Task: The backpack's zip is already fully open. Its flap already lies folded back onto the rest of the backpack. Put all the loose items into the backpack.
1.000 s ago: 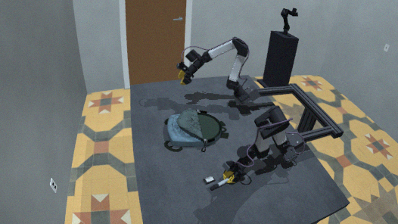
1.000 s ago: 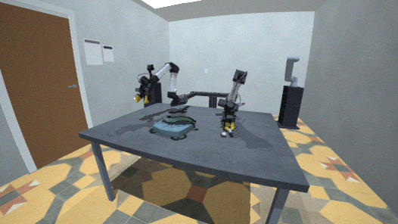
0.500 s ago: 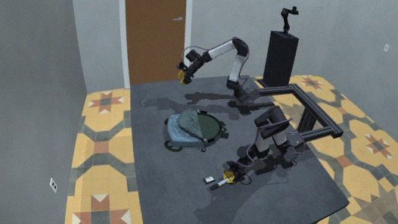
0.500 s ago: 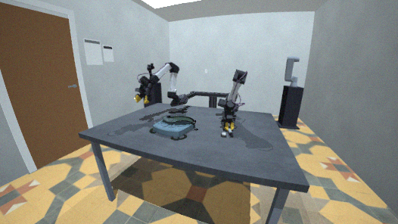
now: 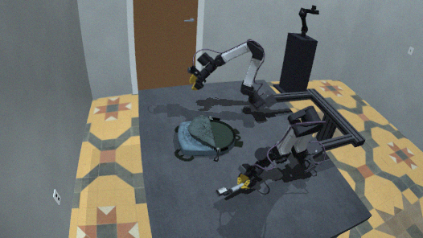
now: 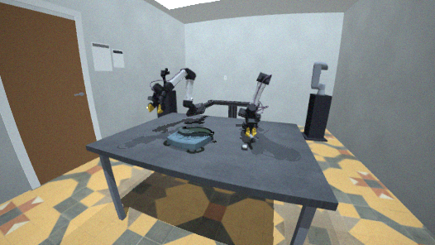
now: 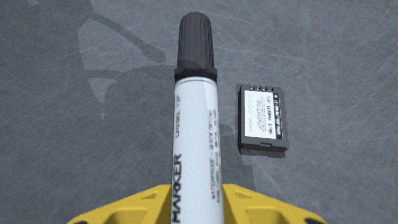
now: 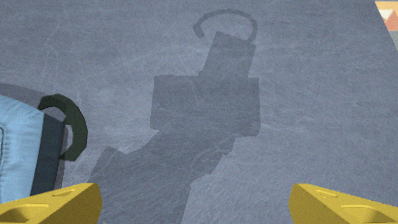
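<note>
Marker (image 5: 238,187) (image 6: 251,137) (image 7: 196,130) sat pinched between left jaws (image 5: 244,182) (image 6: 250,132), cap beyond tips; battery (image 5: 222,190) (image 6: 244,146) (image 7: 261,119) lay near. Right jaws (image 5: 193,82) (image 6: 155,108) hung spread.

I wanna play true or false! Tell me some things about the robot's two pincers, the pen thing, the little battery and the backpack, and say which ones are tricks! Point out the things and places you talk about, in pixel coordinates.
The left pincer (image 5: 243,183) (image 6: 250,134) (image 7: 197,194) is holding the marker (image 5: 237,186) (image 6: 251,143) (image 7: 197,135). True.

The right pincer (image 5: 194,82) (image 6: 155,109) (image 8: 195,193) is squeezing the battery (image 5: 222,190) (image 6: 244,146) (image 7: 261,117). False: it is open, with nothing between its fingers.

The battery is outside the backpack (image 5: 181,141) (image 6: 188,142) (image 8: 19,145). True.

The marker's body is bright red. False: it is white, with dark writing.

The marker's dark cap (image 7: 196,45) is on. True.

The marker is already inside the backpack. False: it is outside, in the left pincer.
</note>
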